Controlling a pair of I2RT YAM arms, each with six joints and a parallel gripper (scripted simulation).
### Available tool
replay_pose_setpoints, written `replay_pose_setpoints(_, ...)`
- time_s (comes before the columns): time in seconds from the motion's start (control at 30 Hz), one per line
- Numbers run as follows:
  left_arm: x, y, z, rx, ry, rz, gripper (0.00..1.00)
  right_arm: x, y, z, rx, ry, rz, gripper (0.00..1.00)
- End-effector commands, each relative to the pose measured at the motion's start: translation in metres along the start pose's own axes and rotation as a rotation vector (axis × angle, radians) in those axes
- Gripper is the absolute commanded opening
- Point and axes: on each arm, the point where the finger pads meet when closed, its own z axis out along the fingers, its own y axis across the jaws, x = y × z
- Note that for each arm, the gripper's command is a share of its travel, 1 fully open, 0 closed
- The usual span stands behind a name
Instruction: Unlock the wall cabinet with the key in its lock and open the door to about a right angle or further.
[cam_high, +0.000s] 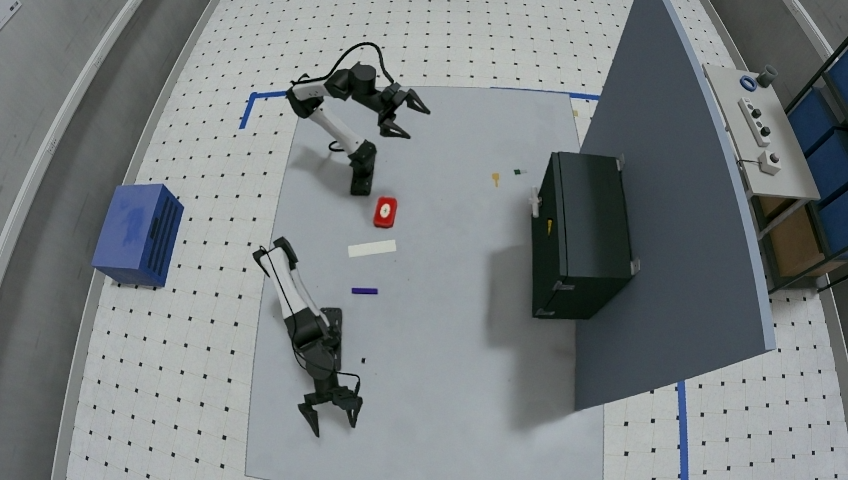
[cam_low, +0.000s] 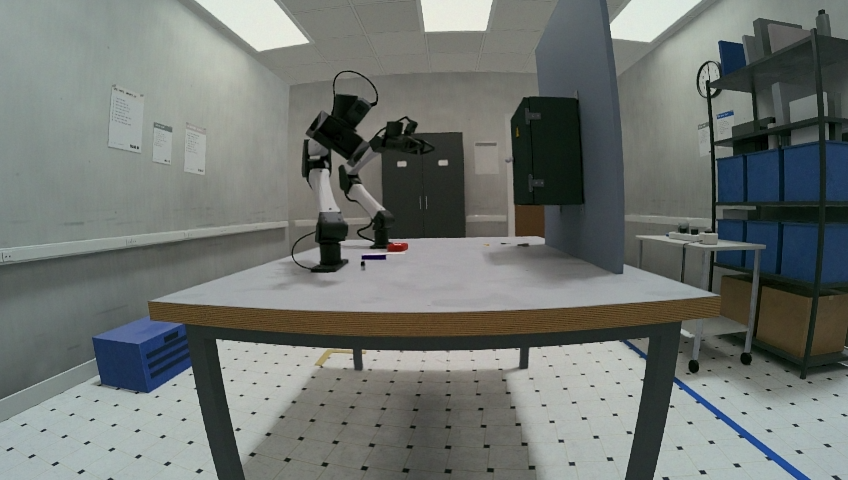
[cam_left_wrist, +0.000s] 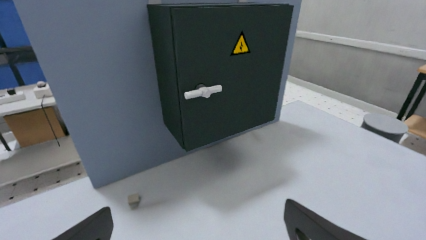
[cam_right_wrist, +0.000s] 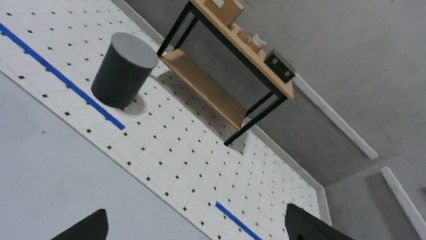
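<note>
The dark green wall cabinet (cam_high: 596, 220) (cam_low: 558, 151) (cam_left_wrist: 227, 112) hangs on the grey-blue panel, its door shut. A white bar-shaped piece (cam_high: 534, 202) (cam_low: 509, 159) (cam_left_wrist: 203, 92) lies about level across a dark round fitting on the door, near the edge opposite the hinges (cam_low: 532, 115) (cam_high: 562, 286). I cannot tell whether it is the key's grip or a handle. My left gripper (cam_high: 419, 124) (cam_left_wrist: 199, 212) is open and empty, facing the cabinet from a distance. My right gripper (cam_high: 335, 431) (cam_right_wrist: 199, 214) is open and empty, turned away from the cabinet.
The panel (cam_high: 660, 237) (cam_low: 586, 196) stands upright behind the cabinet. A flat yellow key shape (cam_high: 495, 179) and a small green piece (cam_high: 519, 171) lie in front of it. A red box (cam_high: 385, 221), a white strip (cam_high: 371, 248) and a purple bar (cam_high: 364, 290) lie near the arm bases.
</note>
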Motion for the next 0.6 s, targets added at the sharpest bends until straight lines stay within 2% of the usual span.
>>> replay_pose_setpoints(0.0,0.000,0.000,0.002,-0.001,-0.001,-0.010,1.00,-0.005,-0.004,-0.002,0.010,-0.014,0.008,1.00)
replay_pose_setpoints(0.13,0.000,0.000,0.002,-0.001,-0.001,-0.010,1.00,0.001,0.002,-0.010,-0.028,0.017,0.009,1.00)
replay_pose_setpoints(0.23,0.000,0.000,0.002,-0.001,-0.001,-0.010,1.00,0.005,0.016,-0.028,-0.092,0.051,0.001,1.00)
replay_pose_setpoints(0.4,0.000,0.000,0.002,-0.001,-0.001,-0.010,1.00,-0.013,0.037,-0.066,-0.205,0.010,-0.003,1.00)
replay_pose_setpoints(0.47,0.000,0.000,0.002,-0.001,-0.001,-0.010,1.00,-0.013,0.037,-0.066,-0.205,0.010,-0.003,1.00)
replay_pose_setpoints(0.57,0.000,0.000,0.002,-0.001,-0.001,-0.010,1.00,-0.024,0.049,-0.084,-0.267,-0.012,-0.009,1.00)
